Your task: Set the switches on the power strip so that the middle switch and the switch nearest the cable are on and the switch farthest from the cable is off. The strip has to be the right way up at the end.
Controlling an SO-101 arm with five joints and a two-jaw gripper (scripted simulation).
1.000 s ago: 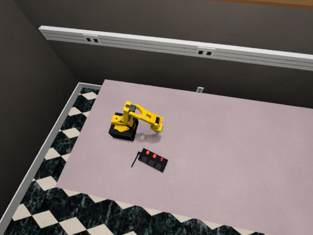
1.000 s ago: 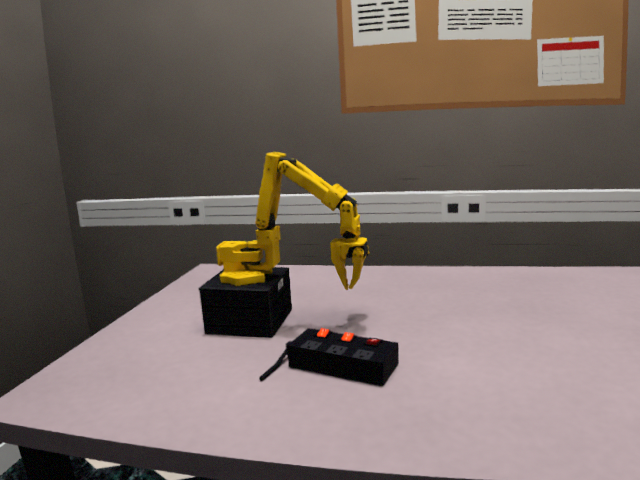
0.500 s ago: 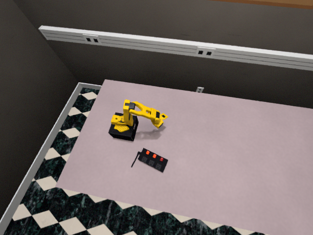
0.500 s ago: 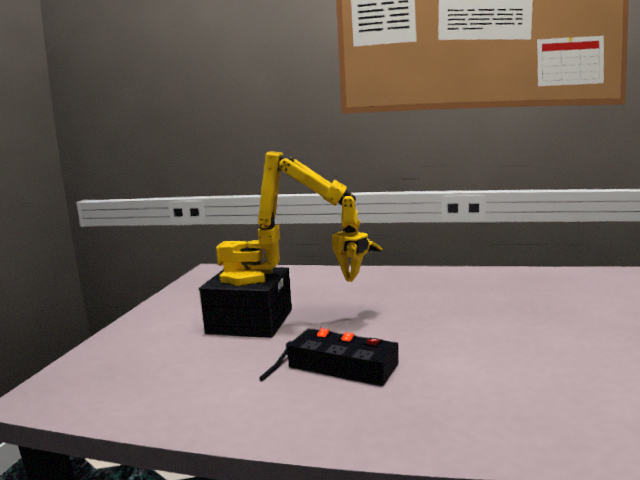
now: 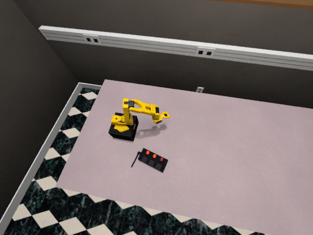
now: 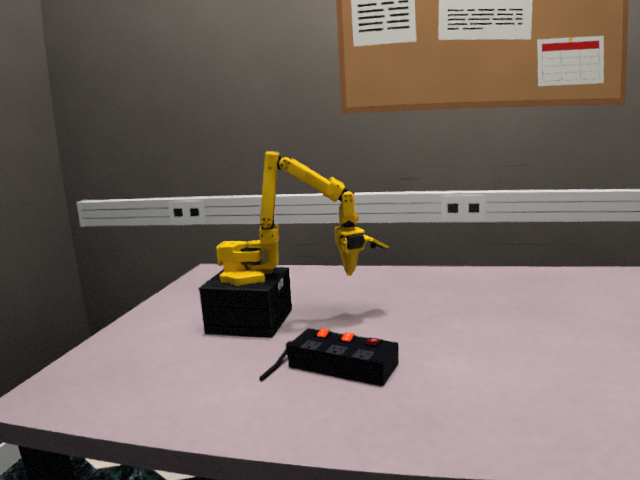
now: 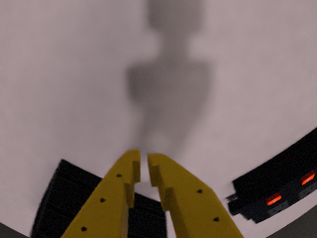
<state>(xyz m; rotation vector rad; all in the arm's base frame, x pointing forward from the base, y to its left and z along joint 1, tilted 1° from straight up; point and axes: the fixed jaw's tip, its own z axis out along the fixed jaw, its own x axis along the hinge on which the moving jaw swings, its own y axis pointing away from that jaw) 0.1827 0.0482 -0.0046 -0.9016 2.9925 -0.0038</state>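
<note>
Gripper [image 6: 349,269] hovering, jaws pressed together, empty. Power strip [image 6: 343,357] lying below, apart; appearing rigid, blocky. Switches [image 6: 346,336] needing fingertip presses, no grasping.

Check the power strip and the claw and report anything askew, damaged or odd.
Nothing stands out. The black three-switch power strip lies flat, right way up, angled on the pink table, its cable trailing toward the arm's black base block. The yellow claw hangs shut and empty above the table.

Arm [image 6: 269,196]: yellow
Box-shaped pedestal [image 6: 227,315]: black
Power strip [image 6: 361,367]: black, red-orange switches
Tabletop [image 6: 491,335]: pale mauve
Floor [image 5: 50,215]: dark green marble and cream diamonds
</note>
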